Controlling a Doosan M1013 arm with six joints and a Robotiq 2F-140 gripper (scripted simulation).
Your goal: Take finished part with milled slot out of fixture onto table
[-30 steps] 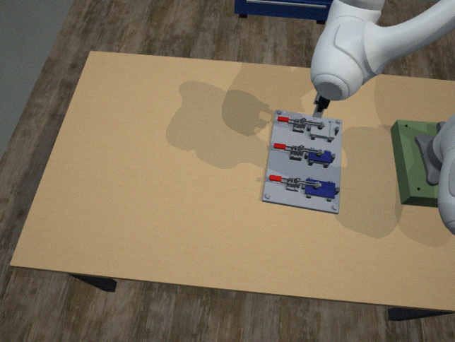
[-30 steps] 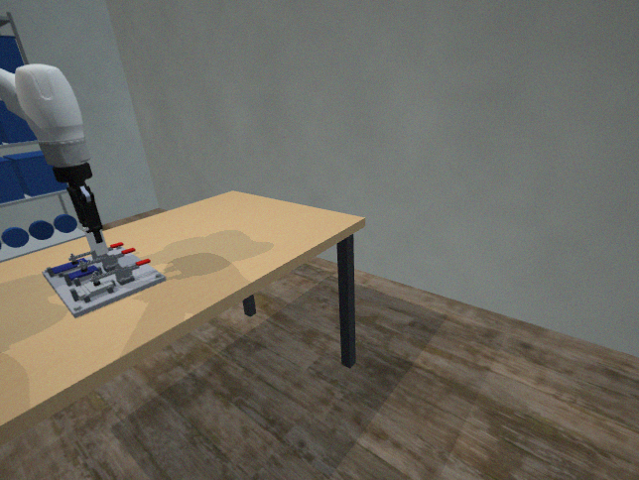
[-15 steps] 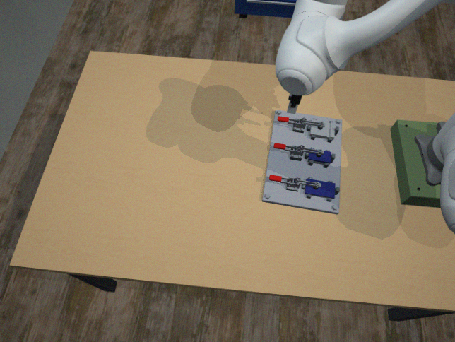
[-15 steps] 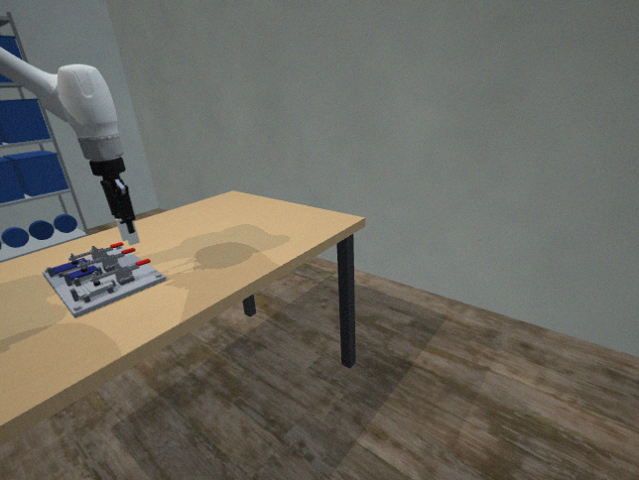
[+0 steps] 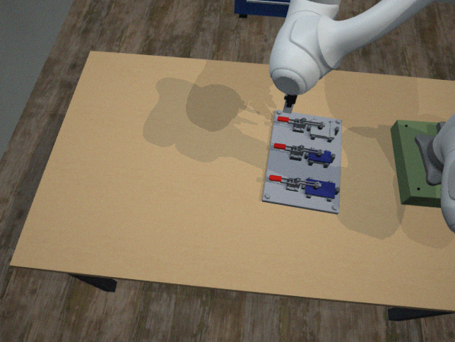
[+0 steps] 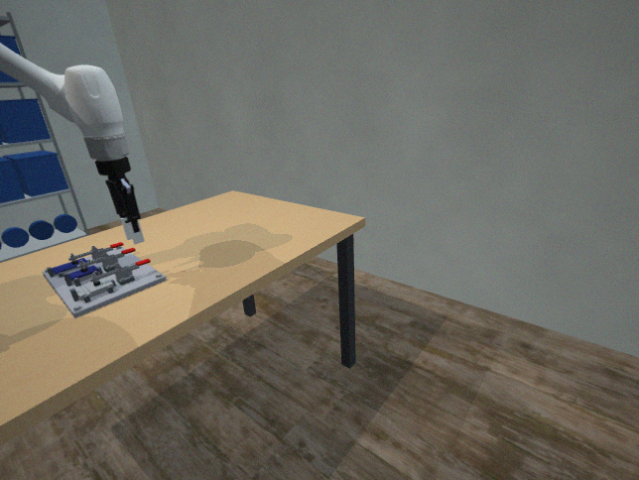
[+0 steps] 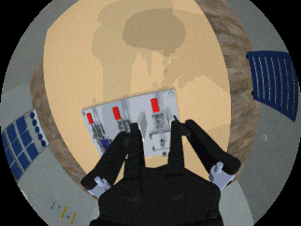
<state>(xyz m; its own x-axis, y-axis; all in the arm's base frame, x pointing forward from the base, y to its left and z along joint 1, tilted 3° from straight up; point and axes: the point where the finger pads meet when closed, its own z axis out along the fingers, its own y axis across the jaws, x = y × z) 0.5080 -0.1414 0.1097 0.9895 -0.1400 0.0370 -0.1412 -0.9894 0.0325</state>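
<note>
A grey fixture plate (image 5: 273, 191) (image 6: 149, 282) (image 7: 170, 98) lies on the table's right half with three toggle clamps in a row. The finished part (image 5: 324, 129) (image 6: 96, 292), light grey, sits in the far nest. Two blue blanks (image 5: 318, 157) (image 5: 318, 188) sit in the middle and near nests under their clamp arms. All three red handles (image 5: 282, 119) (image 5: 279, 145) (image 5: 274, 177) lie flat, pointing left. My gripper (image 5: 287, 109) (image 6: 135, 234) (image 7: 155, 115) hangs above the plate's far left corner, close to the far clamp's handle. Its fingers stand narrowly apart with nothing between them.
The wooden table (image 5: 147, 184) (image 6: 247, 216) carries a green base block (image 5: 406, 161) at its right edge, where the arm is mounted. A blue cabinet (image 5: 257, 8) stands behind the table. A shelf with blue bins (image 6: 26, 170) stands at the far end.
</note>
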